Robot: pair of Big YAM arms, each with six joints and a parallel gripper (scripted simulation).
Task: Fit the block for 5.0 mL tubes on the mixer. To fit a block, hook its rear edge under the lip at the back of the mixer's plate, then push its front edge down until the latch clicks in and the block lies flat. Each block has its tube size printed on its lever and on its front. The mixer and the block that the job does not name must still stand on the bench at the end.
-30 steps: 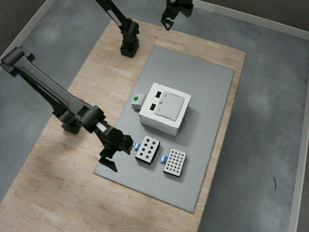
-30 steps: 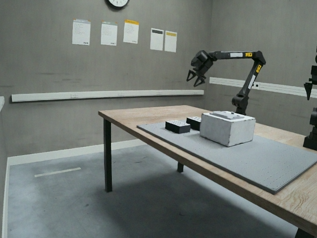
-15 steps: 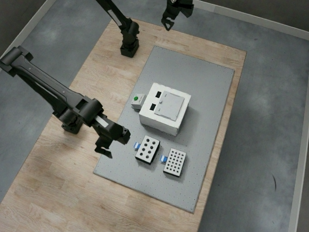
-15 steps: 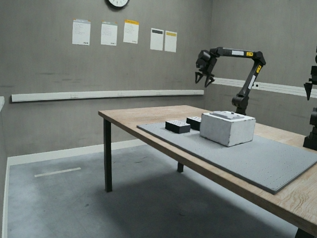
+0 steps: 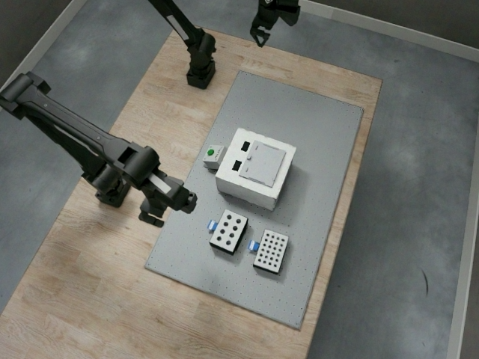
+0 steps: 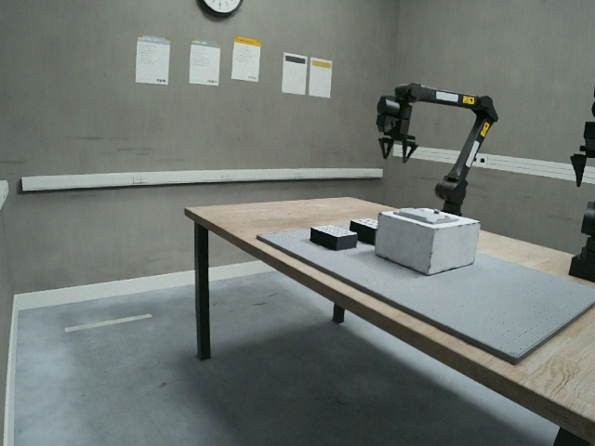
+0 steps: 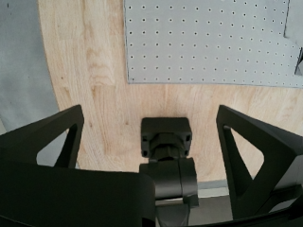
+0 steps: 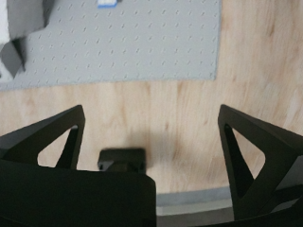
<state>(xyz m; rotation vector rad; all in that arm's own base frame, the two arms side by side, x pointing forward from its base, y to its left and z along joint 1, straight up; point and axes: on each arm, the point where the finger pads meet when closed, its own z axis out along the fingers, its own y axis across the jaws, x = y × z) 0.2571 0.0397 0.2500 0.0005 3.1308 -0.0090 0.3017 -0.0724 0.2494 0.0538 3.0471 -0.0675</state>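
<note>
Two black tube blocks with white tops lie on the grey mat (image 5: 290,96) (image 6: 480,297) in front of the mixer. One block (image 5: 228,232) (image 6: 363,229) has a few large holes; the other block (image 5: 270,250) (image 6: 333,236) has many small holes. Each has a blue lever; the printing is too small to read. The white mixer (image 5: 247,185) (image 6: 428,240) has a bare grey plate (image 5: 263,162) on top. My right gripper (image 5: 154,218) (image 6: 396,146) (image 8: 151,112) is open and empty, high above the mat's edge beside the large-hole block. My left gripper (image 5: 260,38) (image 6: 578,165) (image 7: 150,112) is open and empty, high at the far end.
A small grey box with a green button (image 5: 212,152) stands against the mixer. The left arm's base (image 5: 200,77) (image 7: 166,134) and the right arm's base (image 5: 111,193) stand on the wooden table (image 5: 77,270) beside the mat.
</note>
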